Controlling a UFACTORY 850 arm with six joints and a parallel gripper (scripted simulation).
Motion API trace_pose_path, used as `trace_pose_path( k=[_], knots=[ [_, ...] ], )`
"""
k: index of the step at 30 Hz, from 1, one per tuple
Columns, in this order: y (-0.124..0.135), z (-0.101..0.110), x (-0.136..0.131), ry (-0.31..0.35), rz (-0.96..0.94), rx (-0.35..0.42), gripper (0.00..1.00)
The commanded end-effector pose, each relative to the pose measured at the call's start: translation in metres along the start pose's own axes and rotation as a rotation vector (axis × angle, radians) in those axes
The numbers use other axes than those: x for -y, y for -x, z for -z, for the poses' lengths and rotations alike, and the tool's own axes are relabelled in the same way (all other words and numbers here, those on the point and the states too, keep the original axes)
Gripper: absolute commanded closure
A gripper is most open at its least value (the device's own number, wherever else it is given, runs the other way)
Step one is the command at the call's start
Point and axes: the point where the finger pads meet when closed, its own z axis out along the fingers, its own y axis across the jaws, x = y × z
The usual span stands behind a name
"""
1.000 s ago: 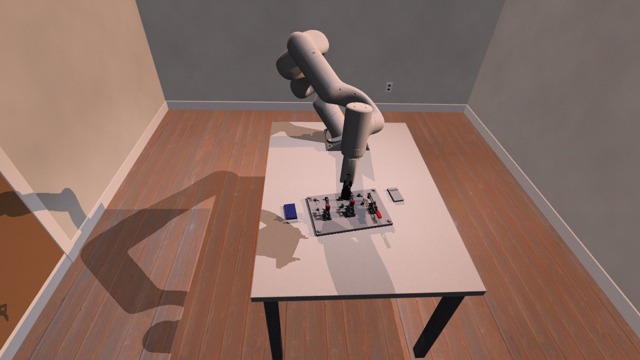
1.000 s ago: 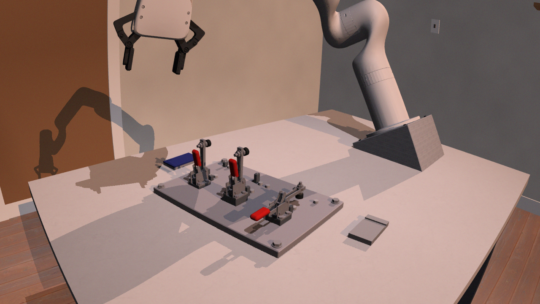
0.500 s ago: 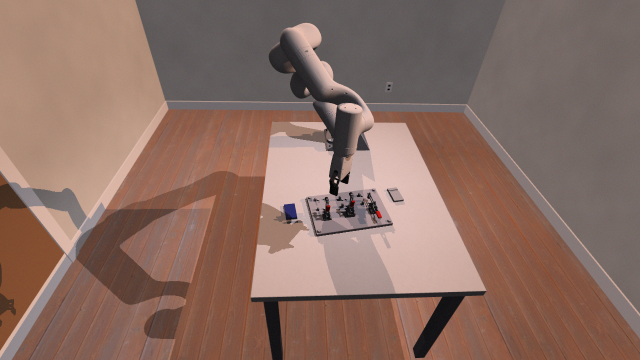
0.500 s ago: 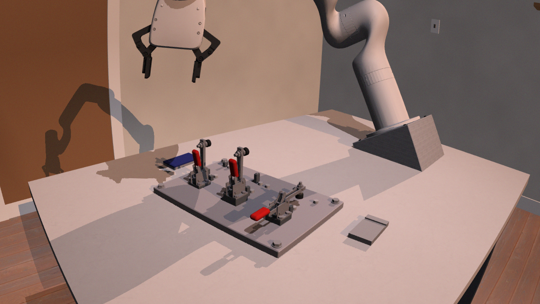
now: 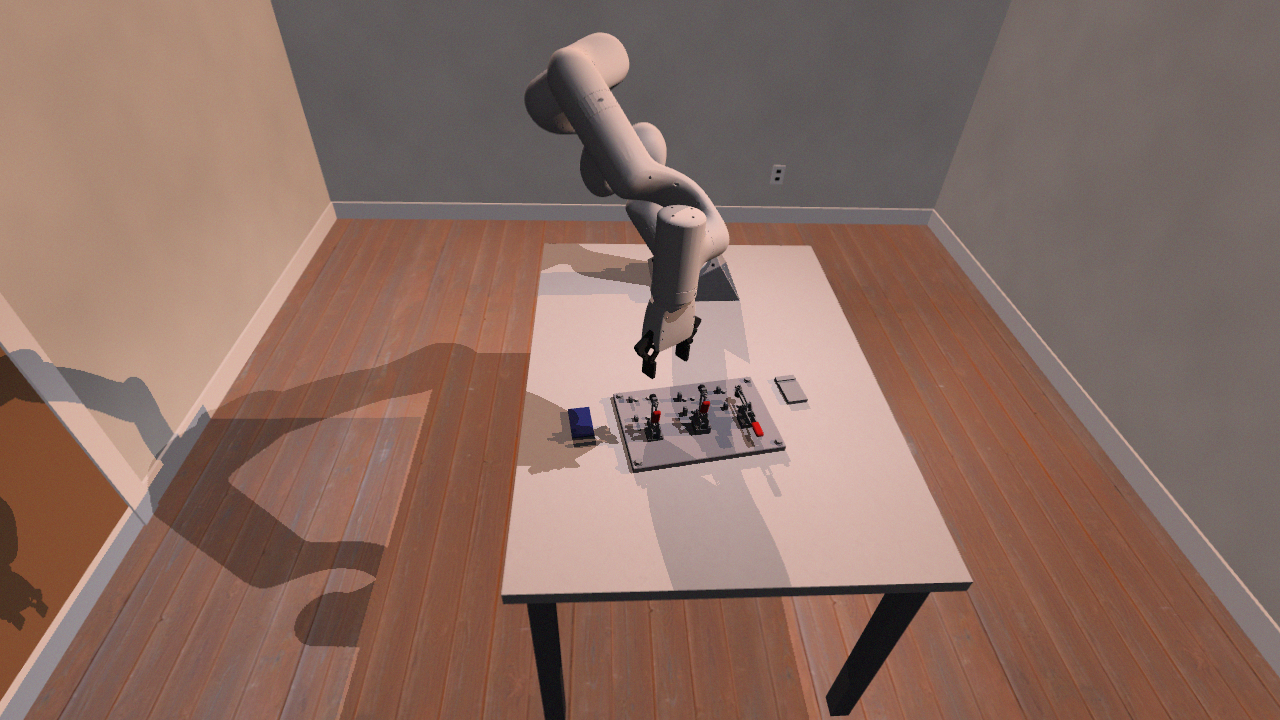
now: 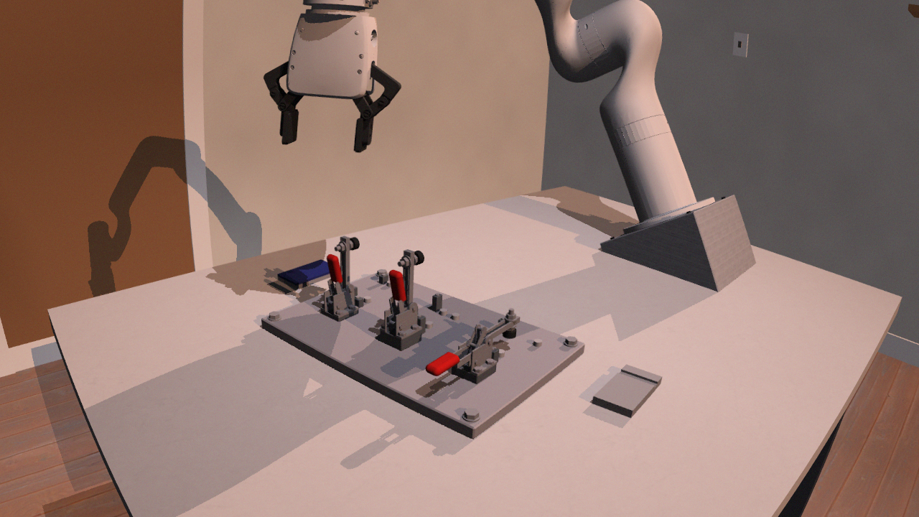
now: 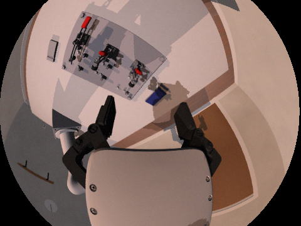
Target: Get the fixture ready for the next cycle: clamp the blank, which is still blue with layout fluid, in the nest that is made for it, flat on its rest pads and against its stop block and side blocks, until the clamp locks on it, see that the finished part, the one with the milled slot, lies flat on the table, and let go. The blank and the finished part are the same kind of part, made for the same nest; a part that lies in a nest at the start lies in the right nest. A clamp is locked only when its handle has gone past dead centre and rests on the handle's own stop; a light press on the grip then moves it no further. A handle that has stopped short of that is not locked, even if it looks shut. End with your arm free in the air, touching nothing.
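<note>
– If looking for the blue blank [image 5: 580,419] [image 6: 303,273] [image 7: 156,96], check left of centre in the top view: on the table, just beside the fixture plate [image 5: 671,454] [image 6: 301,327] [image 7: 138,47].
– Clamped?
– No. Probably at the fetch step.
– Finished part [image 5: 791,390] [image 6: 626,388] [image 7: 52,50]?
– Flat on the table, lower right in the exterior view. Leave alone.
– Gripper [image 5: 665,364] [image 6: 324,146] [image 7: 147,106]?
– Wide, empty, up in the air.
– Next?
– Line up over the blank, square fingers to opposite edges, descend, close. Then pick the matching nest; can't tell which from here.

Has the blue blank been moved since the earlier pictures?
No. The blue blank lies where it lay, beside the same short edge of the fixture plate.
</note>
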Motion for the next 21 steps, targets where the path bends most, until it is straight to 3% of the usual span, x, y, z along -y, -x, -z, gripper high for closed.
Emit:
trace_pose_path(
  k=[1,12,21],
  knots=[
    [0.02,-0.006,0.009,-0.013,-0.11,0.009,0.0],
    [0.077,-0.023,0.04,-0.049,-0.413,0.044,0.0],
    [0.096,-0.028,0.051,-0.059,-0.515,0.058,0.0]
  ],
)
